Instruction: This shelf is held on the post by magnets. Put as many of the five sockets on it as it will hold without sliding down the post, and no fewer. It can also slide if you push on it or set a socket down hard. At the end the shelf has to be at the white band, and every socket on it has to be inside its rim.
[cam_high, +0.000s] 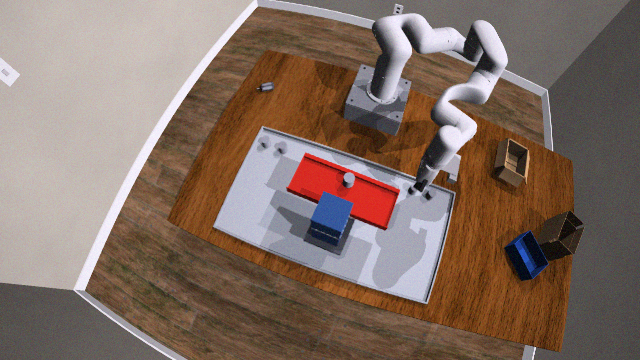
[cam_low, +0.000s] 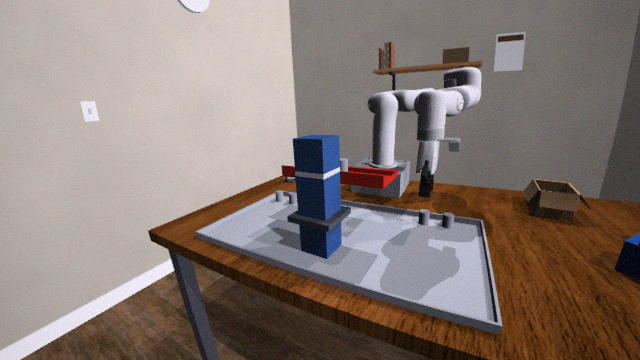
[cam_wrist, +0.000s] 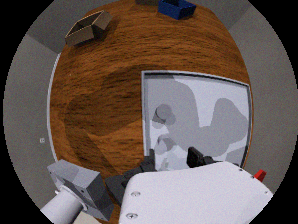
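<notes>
The shelf (cam_high: 310, 175) (cam_low: 367, 178) is plain red; the post (cam_high: 332, 215) (cam_low: 317, 195) is blue, ringed by a white band (cam_low: 318, 174), with a dark grey collar (cam_low: 320, 218). Grey sockets (cam_high: 348, 179) (cam_low: 448, 220) (cam_wrist: 163, 112) match a pale grey tray (cam_high: 250, 200) (cam_low: 445, 300) (cam_wrist: 225, 85). The bench (cam_high: 500, 280) (cam_low: 550, 280) (cam_wrist: 120, 45) is orange-brown with dark streaked grain. Seen from above, a blue box (cam_high: 526, 256) (cam_low: 631, 257) (cam_wrist: 176, 9) lies toward four o'clock. The pincer (cam_high: 421, 189) (cam_low: 426, 184) (cam_wrist: 171, 156) is black.

From where I stand, the tray (cam_high: 240, 200) (cam_low: 450, 290) (cam_wrist: 232, 92) lies on the table (cam_high: 500, 290) (cam_low: 565, 285) (cam_wrist: 100, 67), the post (cam_high: 332, 210) (cam_low: 316, 197) rising within it. Behind the post is the shelf (cam_high: 372, 202) (cam_low: 366, 178) (cam_wrist: 260, 175), seemingly level with the band (cam_low: 317, 173), bearing one socket (cam_high: 349, 180) (cam_low: 344, 165). Two sockets (cam_high: 280, 148) (cam_low: 279, 196) stand in the tray's back-left corner, two in its back-right.
</notes>
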